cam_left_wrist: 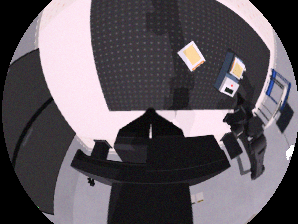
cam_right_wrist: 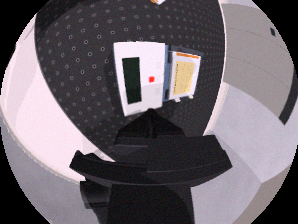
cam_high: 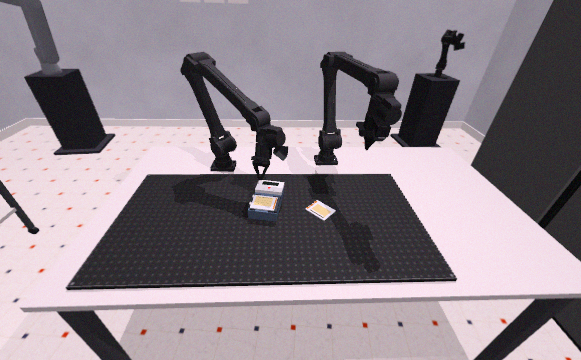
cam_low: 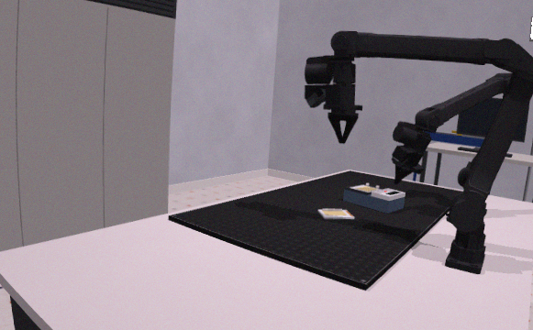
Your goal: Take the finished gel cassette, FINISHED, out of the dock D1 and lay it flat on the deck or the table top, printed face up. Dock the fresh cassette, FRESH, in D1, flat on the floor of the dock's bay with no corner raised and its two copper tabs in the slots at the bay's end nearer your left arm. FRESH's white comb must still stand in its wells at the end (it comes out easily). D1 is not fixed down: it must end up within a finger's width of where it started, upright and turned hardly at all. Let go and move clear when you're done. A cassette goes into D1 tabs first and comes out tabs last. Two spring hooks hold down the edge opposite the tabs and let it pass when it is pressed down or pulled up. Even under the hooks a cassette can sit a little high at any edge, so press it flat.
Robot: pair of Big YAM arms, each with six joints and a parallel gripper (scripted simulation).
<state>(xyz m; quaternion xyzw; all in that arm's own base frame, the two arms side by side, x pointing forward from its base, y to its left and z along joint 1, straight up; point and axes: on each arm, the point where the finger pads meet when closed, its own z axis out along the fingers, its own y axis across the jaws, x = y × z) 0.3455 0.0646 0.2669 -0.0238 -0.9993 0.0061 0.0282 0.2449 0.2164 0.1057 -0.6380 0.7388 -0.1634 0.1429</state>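
The dock D1 (cam_high: 262, 215) (cam_low: 371, 202) (cam_left_wrist: 224, 72) (cam_right_wrist: 155, 95) stands upright on the table (cam_high: 170, 250) (cam_low: 271, 238) (cam_left_wrist: 130, 75) (cam_right_wrist: 75, 75), a cassette (cam_high: 264, 202) (cam_low: 363, 189) (cam_left_wrist: 237, 68) (cam_right_wrist: 184, 77) in its bay, orange edge toward 3 o'clock in the top view. Whether it lies fully flat I can't tell.

The loose cassette (cam_high: 321, 210) (cam_low: 336, 214) (cam_left_wrist: 192, 56) (cam_right_wrist: 159, 1) lies face up, apart from the dock, between 3 and 4 o'clock of it.

The right end effector (cam_high: 261, 175) (cam_low: 398, 180) (cam_left_wrist: 238, 92) (cam_right_wrist: 150, 111) hovers around the dock's 12 o'clock end, fingertips together, holding nothing. The left end effector (cam_high: 368, 145) (cam_low: 342, 139) (cam_left_wrist: 150, 111), equally narrow and unloaded, hangs high toward 2 o'clock.
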